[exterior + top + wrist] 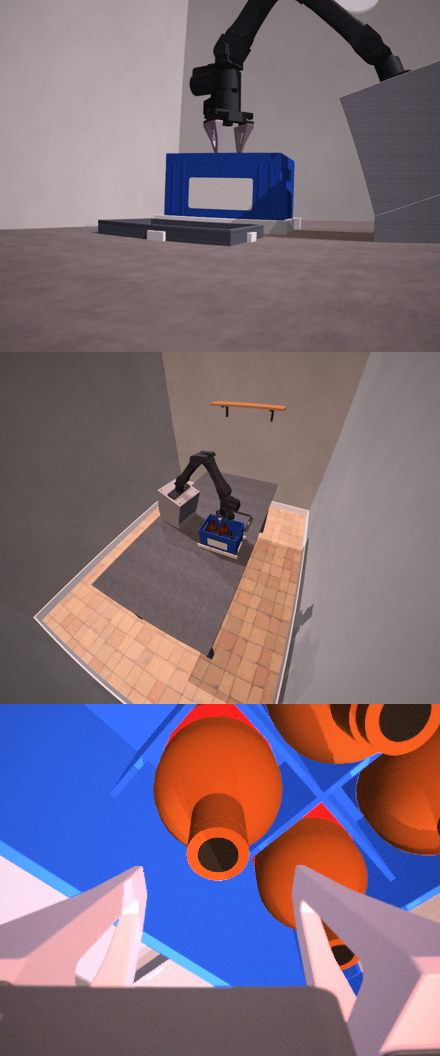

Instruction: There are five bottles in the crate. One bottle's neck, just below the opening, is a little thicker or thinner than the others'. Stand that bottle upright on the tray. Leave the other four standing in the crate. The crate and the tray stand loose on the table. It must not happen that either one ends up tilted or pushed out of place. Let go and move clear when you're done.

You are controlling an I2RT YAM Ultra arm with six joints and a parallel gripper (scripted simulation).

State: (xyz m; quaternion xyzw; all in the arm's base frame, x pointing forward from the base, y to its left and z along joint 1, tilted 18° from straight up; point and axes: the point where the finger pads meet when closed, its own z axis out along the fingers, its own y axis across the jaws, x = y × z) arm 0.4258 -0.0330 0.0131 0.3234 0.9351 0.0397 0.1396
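Note:
The blue crate point(202, 538) point(220, 168) holds five brown bottles, all standing in the top view. The wrist view shows one bottle point(218, 764) at centre, its open mouth between the fingertips in the picture, another bottle point(305, 849) partly behind the right finger, and two more at upper right; the fifth is not seen there. I cannot tell which neck differs. My gripper point(223, 521) point(228, 150) point(219, 879) is open and empty, pointing down, its tips at about the crate's rim height in the exterior view. The dark tray point(194, 234) beside the crate holds no visible bottle.
Pale strips point(217, 552) point(273, 227) run along the crate's base. Small white blocks point(156, 235) point(251, 237) sit against the tray. Thin blue dividers point(321, 796) separate the bottles. The arm's pedestal point(176, 509) point(396, 154) stands beside the table. An orange shelf point(247, 405) is high on the wall.

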